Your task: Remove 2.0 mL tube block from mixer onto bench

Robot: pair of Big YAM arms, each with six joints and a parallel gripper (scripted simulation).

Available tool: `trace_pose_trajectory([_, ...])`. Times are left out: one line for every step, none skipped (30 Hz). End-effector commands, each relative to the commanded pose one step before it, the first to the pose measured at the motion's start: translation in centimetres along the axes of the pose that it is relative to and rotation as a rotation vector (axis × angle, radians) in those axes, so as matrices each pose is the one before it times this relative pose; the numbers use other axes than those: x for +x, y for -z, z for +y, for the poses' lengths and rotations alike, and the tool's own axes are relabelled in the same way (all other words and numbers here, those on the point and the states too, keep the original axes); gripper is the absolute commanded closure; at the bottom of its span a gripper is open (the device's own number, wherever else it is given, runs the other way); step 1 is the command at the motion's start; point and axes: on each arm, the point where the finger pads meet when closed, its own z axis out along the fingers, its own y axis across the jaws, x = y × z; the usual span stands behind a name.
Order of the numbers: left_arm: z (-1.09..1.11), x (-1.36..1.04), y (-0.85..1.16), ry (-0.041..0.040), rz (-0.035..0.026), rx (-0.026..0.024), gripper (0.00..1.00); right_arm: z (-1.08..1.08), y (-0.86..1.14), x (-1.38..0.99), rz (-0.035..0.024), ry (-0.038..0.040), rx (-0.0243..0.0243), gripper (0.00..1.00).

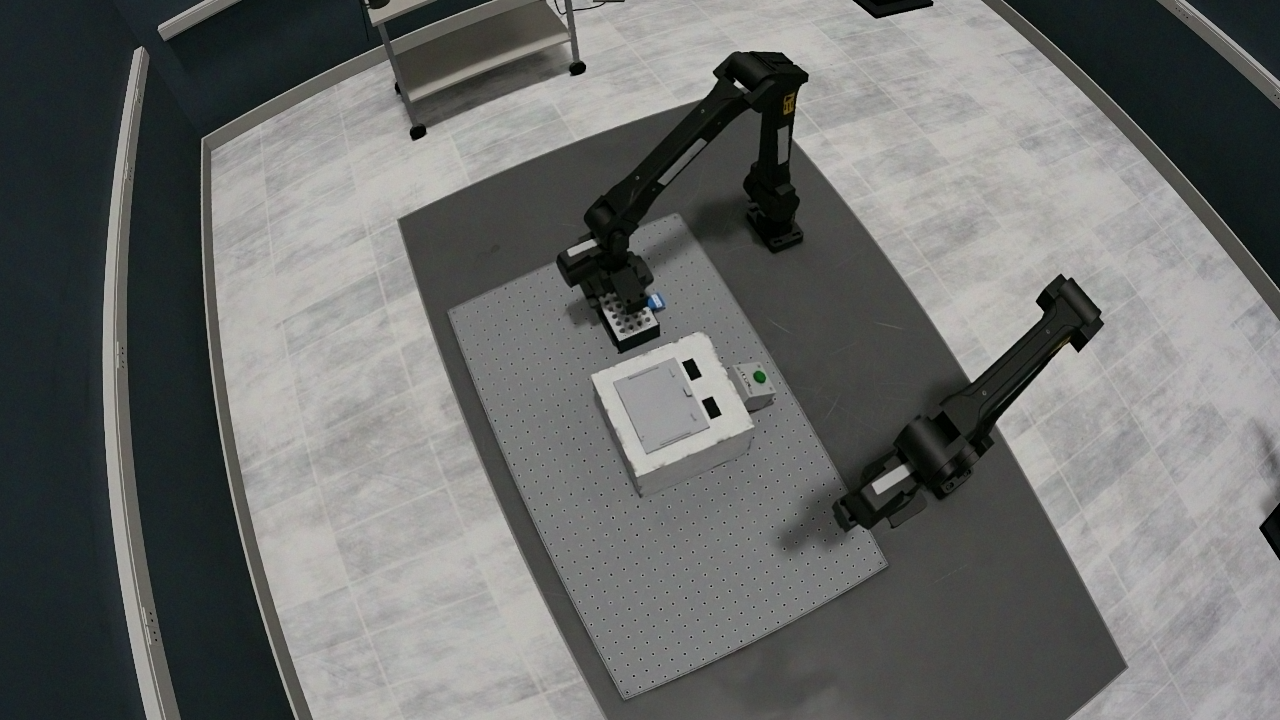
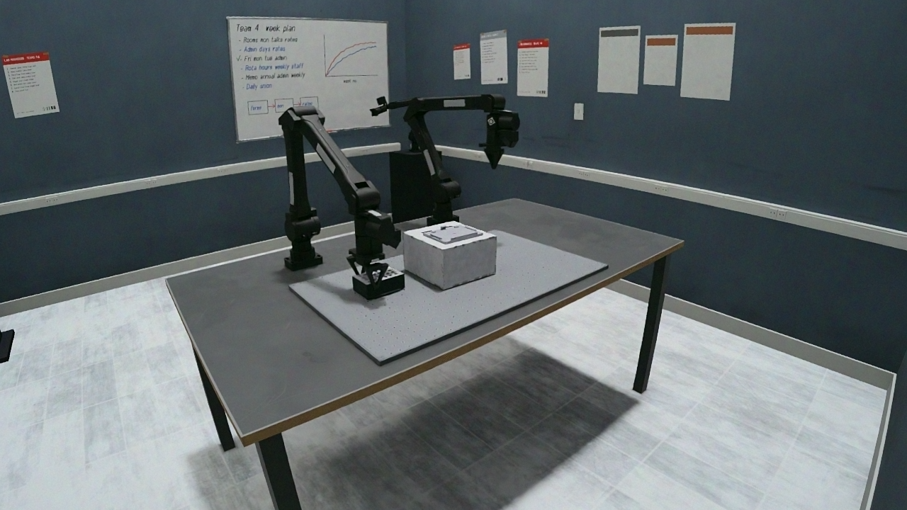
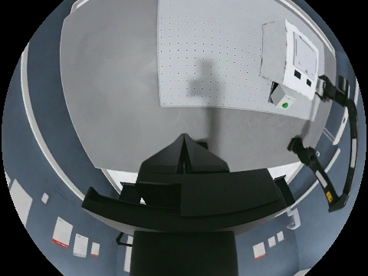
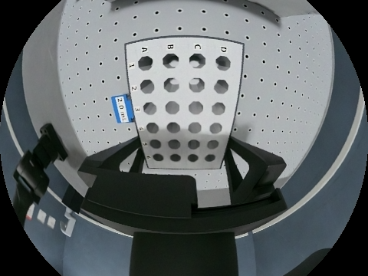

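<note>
The right arm (image 1: 680, 165) (image 2: 329, 151) (image 3: 353, 142) reaches over the perforated board (image 1: 554, 501) (image 2: 443, 304) (image 3: 207, 38) (image 4: 90, 50), its upper links folded over at a high elbow and its wrist brought down low, with the right gripper (image 1: 626, 306) (image 2: 374, 275) (image 3: 316, 84) (image 4: 184, 138) pointing downward. Its fingers stand wide, closed on the block (image 1: 631, 324) (image 2: 380, 285) (image 4: 184, 97) from its two long sides, beside columns A and D and toward the row 6 end. The block is off the mixer (image 1: 675, 416) (image 2: 448, 253) (image 3: 281, 55), near it and low at the board, with its holed top facing up; whether its underside touches the board I cannot tell. A blue tag (image 1: 656, 301) (image 4: 122, 109) reading 2.0 mL (easy to read in the right wrist view) juts from the column A side. The mixer stands upright on the board, its grey top plate (image 1: 662, 404) (image 2: 452, 234) (image 3: 305, 55) showing bare, and the small box with a green button (image 1: 757, 380) (image 3: 284, 97) sits beside it. The left arm (image 1: 993, 394) (image 2: 431, 151) (image 4: 32, 178) is well apart from the block, bent at a raised elbow with its forearm nearly level, and the left gripper (image 1: 905, 512) (image 2: 494, 166) (image 3: 184, 138) hangs point down, high above the table, its fingertips together with nothing between them.
</note>
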Motion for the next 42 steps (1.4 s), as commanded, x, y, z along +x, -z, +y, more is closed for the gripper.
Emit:
trace_pose_trajectory([-0.106,0.402,-0.288,0.00647,0.00498,0.00074,1.0,-1.236,0.849,0.176,-0.01472,0.00269,0.03687,1.0])
trace_pose_trajectory([0.001,-0.013,0.014,-0.00003,-0.00037,-0.00003,1.0,0.023,-0.039,0.003,0.00006,-0.00003,-0.00045,1.0])
trace_pose_trajectory([0.002,-0.022,0.03,-0.00003,-0.00079,-0.00008,1.0,0.023,-0.014,0.003,0.00006,-0.00003,-0.00045,1.0])
trace_pose_trajectory([0.014,-0.107,0.172,-0.00003,-0.00446,-0.0006,1.0,0.023,-0.014,0.003,0.00006,-0.00003,-0.00045,1.0])
trace_pose_trajectory([0.013,-0.098,0.157,-0.00003,-0.00408,-0.00055,1.0,0.014,-0.008,0.002,0.00004,-0.00003,-0.00026,1.0])
trace_pose_trajectory([0.012,-0.094,0.15,-0.00003,-0.00389,-0.00052,1.0,0.014,-0.008,0.002,0.00004,-0.00003,-0.00026,1.0])
trace_pose_trajectory([0.012,-0.094,0.15,-0.00003,-0.00389,-0.00052,1.0,0.005,-0.002,0.001,0.00002,-0.00003,-0.00007,1.0])
trace_pose_trajectory([0.012,-0.094,0.15,-0.00003,-0.00389,-0.00052,1.0,0.005,-0.02,0.001,0.00002,-0.00003,-0.00005,1.0])
trace_pose_trajectory([0.012,-0.094,0.15,-0.00003,-0.00389,-0.00052,1.0,-0.005,0.003,0.0,0.0,-0.00003,0.00014,1.0])
trace_pose_trajectory([0.012,-0.094,0.15,-0.00003,-0.00389,-0.00052,1.0,-0.006,-0.042,0.0,-0.00002,-0.00003,0.00036,1.0])
trace_pose_trajectory([0.012,-0.094,0.15,-0.00003,-0.00389,-0.00052,1.0,-0.015,-0.03,-0.001,-0.00004,-0.00003,0.00052,1.0])
trace_pose_trajectory([0.012,-0.094,0.15,-0.00003,-0.00389,-0.00052,1.0,-0.005,-0.046,0.0,-0.00002,-0.00003,0.00029,1.0])
trace_pose_trajectory([0.012,-0.094,0.15,-0.00003,-0.00389,-0.00052,1.0,0.002,-0.042,0.001,-0.00002,-0.00003,0.00028,1.0])
trace_pose_trajectory([0.0,0.0,0.0,0.0,0.0,0.0,1.0,0.0,0.0,0.0,0.0,0.0,0.0,1.0])
trace_pose_trajectory([0.0,0.0,0.0,0.0,0.0,0.0,1.0,0.0,0.0,0.0,0.0,0.0,0.0,1.0])
trace_pose_trajectory([0.012,-0.094,0.15,-0.00003,-0.00389,-0.00052,1.0,0.01,-0.004,0.005,0.00008,-0.00003,-0.00062,1.0])
trace_pose_trajectory([0.012,-0.094,0.15,-0.00003,-0.00389,-0.00052,1.0,0.015,-0.05,0.002,0.00002,-0.00003,-0.00006,1.0])
trace_pose_trajectory([0.012,-0.094,0.15,-0.00003,-0.00389,-0.00052,1.0,0.02,-0.051,0.003,0.00004,-0.00003,-0.00025,1.0])
trace_pose_trajectory([0.003,-0.025,0.035,-0.00003,-0.00092,-0.0001,1.0,0.02,-0.051,0.003,0.00004,-0.00003,-0.00026,1.0])
trace_pose_trajectory([0.003,-0.025,0.035,-0.00003,-0.00092,-0.0001,1.0,0.02,-0.051,0.003,0.00004,-0.00003,-0.00027,1.0])
trace_pose_trajectory([0.003,-0.025,0.035,-0.00003,-0.00092,-0.0001,1.0,0.036,-0.051,0.004,0.0001,-0.00003,-0.0009,1.0])
trace_pose_trajectory([0.003,-0.025,0.035,-0.00003,-0.00092,-0.0001,1.0,0.028,-0.043,0.003,0.00009,-0.00003,-0.00075,1.0])
trace_pose_trajectory([0.003,-0.025,0.035,-0.00003,-0.00092,-0.0001,1.0,0.031,-0.061,0.004,0.00016,-0.00003,-0.00143,1.0])
trace_pose_trajectory([0.003,-0.025,0.035,-0.00003,-0.00092,-0.0001,1.0,0.026,-0.055,0.003,0.00012,-0.00003,-0.00109,1.0])
trace_pose_trajectory([0.003,-0.025,0.035,-0.00003,-0.00092,-0.0001,1.0,0.0,0.0,0.0,0.0,0.0,0.0,0.0])
trace_pose_trajectory([0.003,-0.025,0.035,-0.00003,-0.00092,-0.0001,1.0,0.0,0.0,0.0,0.0,0.0,0.0,0.0])
trace_pose_trajectory([0.003,-0.025,0.035,-0.00003,-0.00092,-0.0001,1.0,0.0,0.0,0.0,0.0,0.0,0.0,0.0])
trace_pose_trajectory([0.003,-0.025,0.035,-0.00003,-0.00092,-0.0001,1.0,0.0,0.0,0.0,0.0,0.0,0.0,0.0])
trace_pose_trajectory([0.003,-0.025,0.035,-0.00003,-0.00092,-0.0001,1.0,0.0,0.0,0.0,0.0,0.0,0.0,0.0])
trace_pose_trajectory([0.003,-0.025,0.035,-0.00003,-0.00092,-0.0001,1.0,0.0,0.0,0.0,0.0,0.0,0.0,0.0])
trace_pose_trajectory([0.0,0.0,0.0,0.0,0.0,0.0,1.0,0.0,0.0,0.0,0.0,0.0,0.0,0.0])
trace_pose_trajectory([0.0,0.0,0.0,0.0,0.0,0.0,1.0,0.0,0.0,0.0,0.0,0.0,0.0,0.0])
trace_pose_trajectory([0.003,-0.025,0.035,-0.00003,-0.00092,-0.0001,1.0,0.0,0.0,0.0,0.0,0.0,0.0,0.0])
trace_pose_trajectory([0.003,-0.025,0.035,-0.00003,-0.00092,-0.0001,1.0,0.0,0.0,0.0,0.0,0.0,0.0,0.0])
trace_pose_trajectory([0.003,-0.025,0.035,-0.00003,-0.00092,-0.0001,1.0,0.0,0.0,0.0,0.0,0.0,0.0,0.0])
trace_pose_trajectory([0.003,-0.025,0.035,-0.00003,-0.00092,-0.0001,1.0,0.0,0.0,0.0,0.0,0.0,0.0,0.0])
trace_pose_trajectory([0.003,-0.025,0.035,-0.00003,-0.00092,-0.0001,1.0,0.0,0.0,0.0,0.0,0.0,0.0,0.0])
trace_pose_trajectory([0.003,-0.025,0.035,-0.00003,-0.00092,-0.0001,1.0,0.0,0.0,0.0,0.0,0.0,0.0,0.0])
trace_pose_trajectory([0.003,-0.025,0.035,-0.00003,-0.00092,-0.0001,1.0,0.0,0.0,0.0,0.0,0.0,0.0,0.0])
trace_pose_trajectory([0.003,-0.025,0.035,-0.00003,-0.00092,-0.0001,1.0,0.0,0.0,0.0,0.0,0.0,0.0,0.0])
trace_pose_trajectory([0.003,-0.025,0.035,-0.00003,-0.00092,-0.0001,1.0,0.0,0.0,0.0,0.0,0.0,0.0,0.0])
trace_pose_trajectory([0.003,-0.025,0.035,-0.00003,-0.00092,-0.0001,1.0,0.0,0.0,0.0,0.0,0.0,0.0,0.0])
